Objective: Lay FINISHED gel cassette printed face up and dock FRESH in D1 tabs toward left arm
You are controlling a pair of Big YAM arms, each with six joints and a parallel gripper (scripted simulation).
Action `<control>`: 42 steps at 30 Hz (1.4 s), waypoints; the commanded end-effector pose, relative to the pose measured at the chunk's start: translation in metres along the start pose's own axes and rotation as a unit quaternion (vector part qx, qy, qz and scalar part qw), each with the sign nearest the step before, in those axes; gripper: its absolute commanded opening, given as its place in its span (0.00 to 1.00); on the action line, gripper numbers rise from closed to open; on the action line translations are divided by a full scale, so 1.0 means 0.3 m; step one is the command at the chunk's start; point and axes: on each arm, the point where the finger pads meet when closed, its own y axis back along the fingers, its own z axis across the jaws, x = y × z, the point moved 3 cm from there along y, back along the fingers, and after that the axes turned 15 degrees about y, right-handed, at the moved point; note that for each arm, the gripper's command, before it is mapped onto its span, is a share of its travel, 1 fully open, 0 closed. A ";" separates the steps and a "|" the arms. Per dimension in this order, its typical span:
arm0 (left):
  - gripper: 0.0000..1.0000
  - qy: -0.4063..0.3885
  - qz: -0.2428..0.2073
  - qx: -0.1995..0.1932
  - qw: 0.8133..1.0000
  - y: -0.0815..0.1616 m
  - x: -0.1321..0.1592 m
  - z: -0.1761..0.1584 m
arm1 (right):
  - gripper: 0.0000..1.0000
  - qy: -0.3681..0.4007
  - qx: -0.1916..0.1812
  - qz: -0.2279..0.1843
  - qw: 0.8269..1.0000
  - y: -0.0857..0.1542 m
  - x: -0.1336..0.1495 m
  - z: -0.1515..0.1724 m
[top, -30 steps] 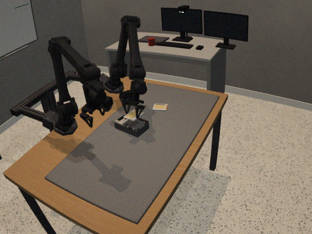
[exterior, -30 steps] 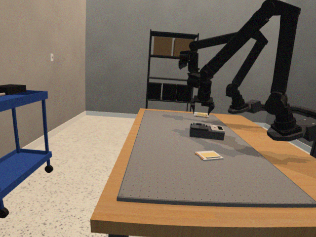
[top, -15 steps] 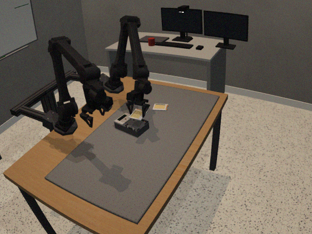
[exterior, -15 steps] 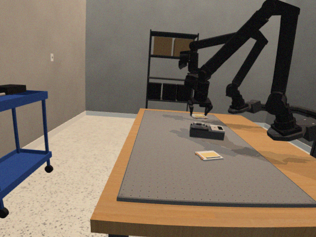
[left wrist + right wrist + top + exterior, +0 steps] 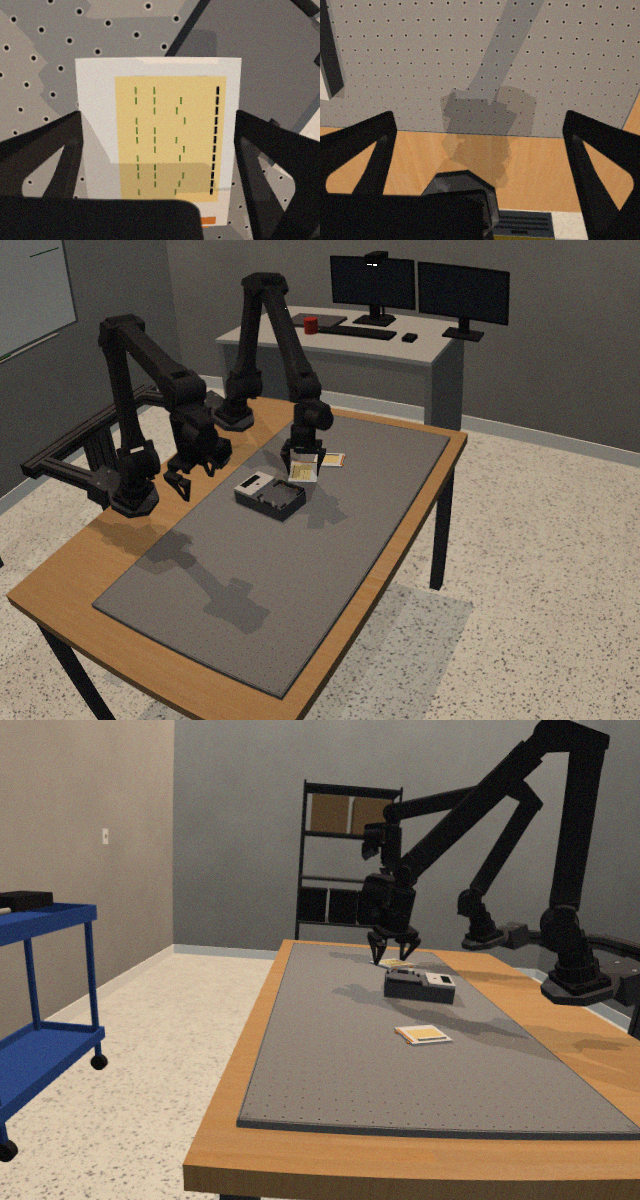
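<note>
The left gripper [image 5: 303,468] [image 5: 391,961] [image 5: 159,120] is shut on the side edges of FINISHED [image 5: 302,471] [image 5: 170,135], whose yellow gel shows green and black bands to the left wrist camera. It holds it in the air near the dock; the exact height is unclear. D1 [image 5: 258,506] [image 5: 418,992] [image 5: 265,55] is a dark upright box with a white panel; its bay looks empty. FRESH [image 5: 333,460] [image 5: 423,1033] lies flat on the mat, orange tabs at one edge; its comb is too small to tell. The right gripper [image 5: 198,486] [image 5: 480,117] is open and empty.
The grey perforated mat [image 5: 232,570] [image 5: 330,1071] [image 5: 580,65] covers much of the wooden table [image 5: 67,575] [image 5: 330,1159]. The right arm hangs over the arm-base side of the table. A dark wall with a white top shows at the right wrist view's left edge, probably D1.
</note>
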 end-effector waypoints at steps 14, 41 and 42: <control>0.00 0.183 -0.038 -0.058 0.981 0.051 -0.001 0.265 | 1.00 -0.005 0.015 -0.019 1.000 0.083 -0.054 -0.025; 0.00 0.396 -0.061 -0.120 0.908 0.118 0.201 0.566 | 1.00 -0.005 0.015 -0.019 1.000 0.083 -0.054 -0.025; 0.00 0.396 -0.061 -0.120 0.908 0.122 0.211 0.578 | 1.00 -0.005 0.015 -0.019 1.000 0.083 -0.054 -0.025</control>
